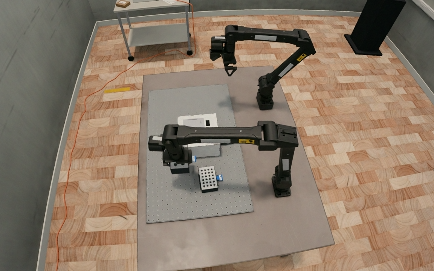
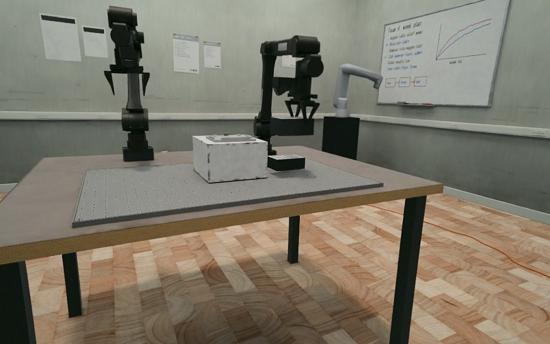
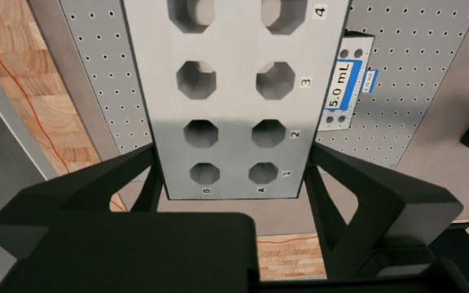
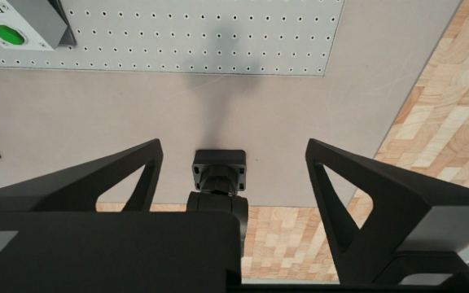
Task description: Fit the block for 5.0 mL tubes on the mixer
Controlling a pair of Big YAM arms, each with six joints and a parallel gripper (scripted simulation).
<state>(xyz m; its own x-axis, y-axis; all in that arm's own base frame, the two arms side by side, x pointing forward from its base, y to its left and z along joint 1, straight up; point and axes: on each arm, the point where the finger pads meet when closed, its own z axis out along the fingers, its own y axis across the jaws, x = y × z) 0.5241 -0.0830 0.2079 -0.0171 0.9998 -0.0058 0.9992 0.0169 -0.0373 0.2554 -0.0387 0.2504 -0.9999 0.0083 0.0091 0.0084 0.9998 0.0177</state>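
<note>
My left gripper (image 3: 234, 146) (image 2: 303, 116) is shut on the 5.0 mL block (image 3: 234, 102) (image 2: 290, 126) (image 1: 180, 169), a dark block with a pale top and wide holes. It is held roughly level in the air. Its blue lever label (image 3: 349, 85) (image 1: 194, 158) reads 5.0 mL. The 2.0 mL block (image 1: 209, 189) (image 2: 287, 163) stands on the board, partly hidden in the left wrist view. The white mixer (image 1: 212, 117) (image 2: 236, 162) stands beyond it with no block visible on its plate (image 1: 191, 122); my left arm hides part of it. My right gripper (image 4: 234, 146) (image 2: 128, 94) is open and empty, high above the table.
The perforated board (image 1: 164, 210) (image 2: 140, 200) lies under the mixer and the 2.0 mL block. The mixer's panel with a green button (image 4: 10, 34) shows in the right wrist view. My left arm's forearm spans across the mixer in the top view.
</note>
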